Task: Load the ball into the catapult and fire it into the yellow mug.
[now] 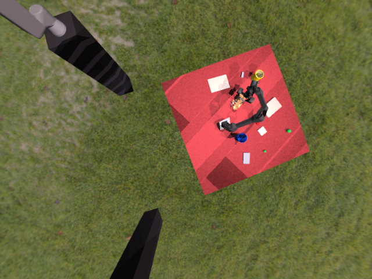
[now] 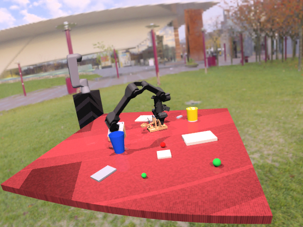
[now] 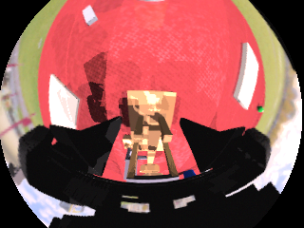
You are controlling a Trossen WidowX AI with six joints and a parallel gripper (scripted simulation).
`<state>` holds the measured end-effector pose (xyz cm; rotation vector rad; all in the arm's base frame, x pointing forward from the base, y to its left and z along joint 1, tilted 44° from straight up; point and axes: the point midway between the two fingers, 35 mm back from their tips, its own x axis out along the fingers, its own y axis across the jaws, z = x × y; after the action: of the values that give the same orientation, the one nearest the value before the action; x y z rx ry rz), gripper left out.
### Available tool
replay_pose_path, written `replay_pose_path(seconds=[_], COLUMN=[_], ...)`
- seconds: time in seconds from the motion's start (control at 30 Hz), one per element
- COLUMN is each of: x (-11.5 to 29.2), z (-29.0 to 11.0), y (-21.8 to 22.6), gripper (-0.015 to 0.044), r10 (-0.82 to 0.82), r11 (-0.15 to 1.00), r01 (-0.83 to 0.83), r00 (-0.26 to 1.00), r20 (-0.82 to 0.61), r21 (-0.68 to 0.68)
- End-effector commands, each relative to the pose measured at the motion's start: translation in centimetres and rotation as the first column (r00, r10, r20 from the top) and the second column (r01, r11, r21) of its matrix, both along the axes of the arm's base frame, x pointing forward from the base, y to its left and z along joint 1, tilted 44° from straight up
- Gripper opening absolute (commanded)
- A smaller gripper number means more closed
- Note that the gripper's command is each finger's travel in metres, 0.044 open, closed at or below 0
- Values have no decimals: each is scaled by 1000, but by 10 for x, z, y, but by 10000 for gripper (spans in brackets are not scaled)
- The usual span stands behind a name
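Observation:
The wooden catapult [image 1: 239,101] [image 2: 157,127] [image 3: 152,101] stands on the red table, its cup end toward the arm's base. My gripper [image 1: 245,95] [image 2: 160,117] [image 3: 151,120] is open and empty, low over the catapult, with a finger on either side of it in the wrist view. The yellow mug [image 1: 257,75] [image 2: 191,114] stands upright beyond the catapult. A red ball [image 1: 257,123] [image 2: 163,144], a larger green ball [image 1: 289,131] [image 2: 217,162] and a small green ball [image 1: 264,151] [image 2: 143,175] lie on the table. Whether the catapult's cup holds anything is too small to tell.
A blue cup [image 1: 242,138] [image 2: 117,144] stands beside the arm's base. White slabs [image 1: 218,83] [image 2: 199,137] [image 3: 247,76] lie on either side of the catapult. A small white block [image 1: 261,131] [image 2: 164,154] and a grey slab [image 1: 246,158] [image 2: 103,173] lie farther off.

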<state>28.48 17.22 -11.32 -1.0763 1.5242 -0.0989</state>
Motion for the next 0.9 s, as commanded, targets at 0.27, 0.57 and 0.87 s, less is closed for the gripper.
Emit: replay_pose_path(seconds=[0.27, 0.57, 0.87], x=[0, 0, -6], z=[-4, -4, 31], y=[-5, -5, 27], gripper=[335, 138, 0], r10=[-2, -2, 0], r11=[1000, 1000, 1000], r01=[2, 2, 0], r00=[1000, 1000, 1000], r20=[-2, -2, -2], r21=[-2, -2, -2])
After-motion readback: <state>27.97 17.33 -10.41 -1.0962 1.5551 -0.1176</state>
